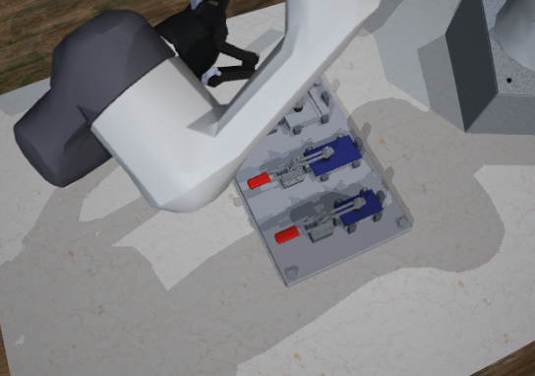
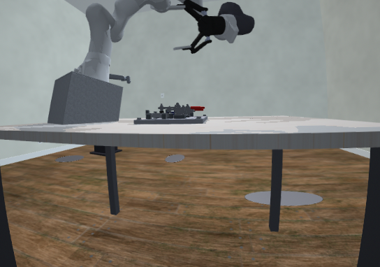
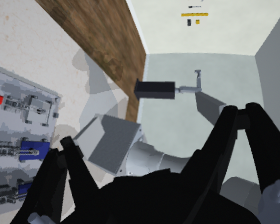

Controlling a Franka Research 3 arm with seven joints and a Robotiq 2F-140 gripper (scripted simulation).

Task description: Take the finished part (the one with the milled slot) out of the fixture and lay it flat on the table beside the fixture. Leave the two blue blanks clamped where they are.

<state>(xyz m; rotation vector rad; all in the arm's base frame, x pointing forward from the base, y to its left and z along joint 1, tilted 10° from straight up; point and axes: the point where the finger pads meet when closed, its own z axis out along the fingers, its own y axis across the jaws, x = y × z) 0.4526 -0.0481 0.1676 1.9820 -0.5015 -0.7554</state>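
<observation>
Top view: fixture plate sits mid-bench, angled toward the near edge. Two blue blanks are pinned under clamps with red handles. The grey finished part is in the slot furthest from the near edge, mostly hidden by the arm, so I can't make out its milled slot.

Exterior view: gripper hangs high above the table, well apart from everything, fingers spread wide with nothing in them. The fixture reads as a low dark cluster in the middle of the bench.

Wrist view: camera looks off sideways; the fixture only shows at the left edge, with a bit of blue.

Risk: tbh it's a long drop down. Coming in off-line could bump a red handle and pop a blank loose, or grab blue instead of grey since they're close neighbours.
</observation>
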